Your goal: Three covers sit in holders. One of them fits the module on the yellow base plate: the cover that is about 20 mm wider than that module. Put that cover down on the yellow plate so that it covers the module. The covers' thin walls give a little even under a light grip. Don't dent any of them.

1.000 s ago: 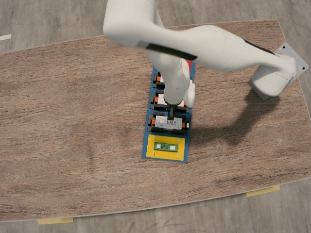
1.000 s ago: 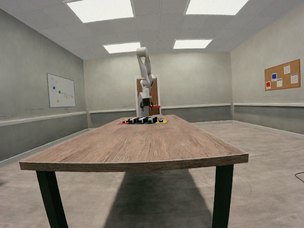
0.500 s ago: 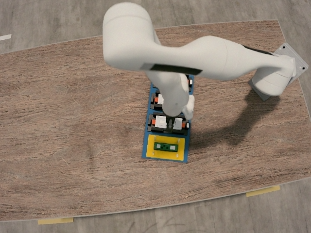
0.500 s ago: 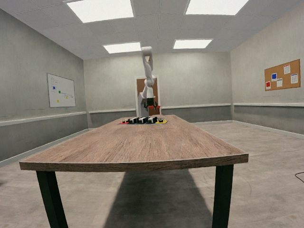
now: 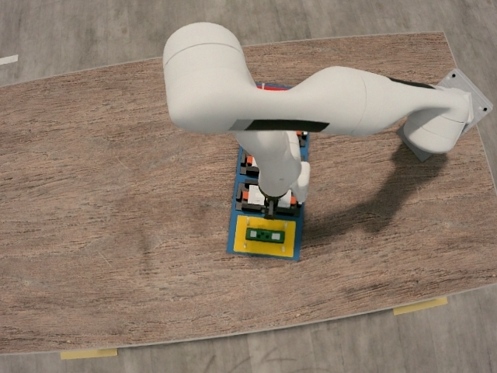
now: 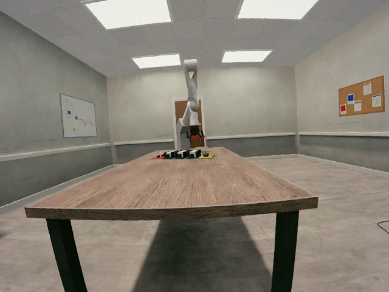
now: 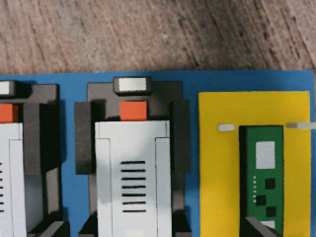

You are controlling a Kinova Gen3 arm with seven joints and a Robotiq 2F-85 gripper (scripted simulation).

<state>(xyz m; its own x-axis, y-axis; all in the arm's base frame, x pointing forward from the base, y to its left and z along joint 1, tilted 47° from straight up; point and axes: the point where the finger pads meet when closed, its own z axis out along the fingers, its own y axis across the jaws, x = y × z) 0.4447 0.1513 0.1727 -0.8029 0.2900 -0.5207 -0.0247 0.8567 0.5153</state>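
The green module lies on the yellow base plate at the near end of a blue board. A white cover with slots sits in the dark holder right beside the plate. A second white cover sits in the holder to its left. The arm hides the covers farther along the board in the top view. My gripper is open and empty, well above the cover nearest the plate.
Orange tabs and small white blocks mark the holder ends. A red pad lies at the board's far end. The board sits mid-table on the wooden top. The arm's base is bolted at the right edge.
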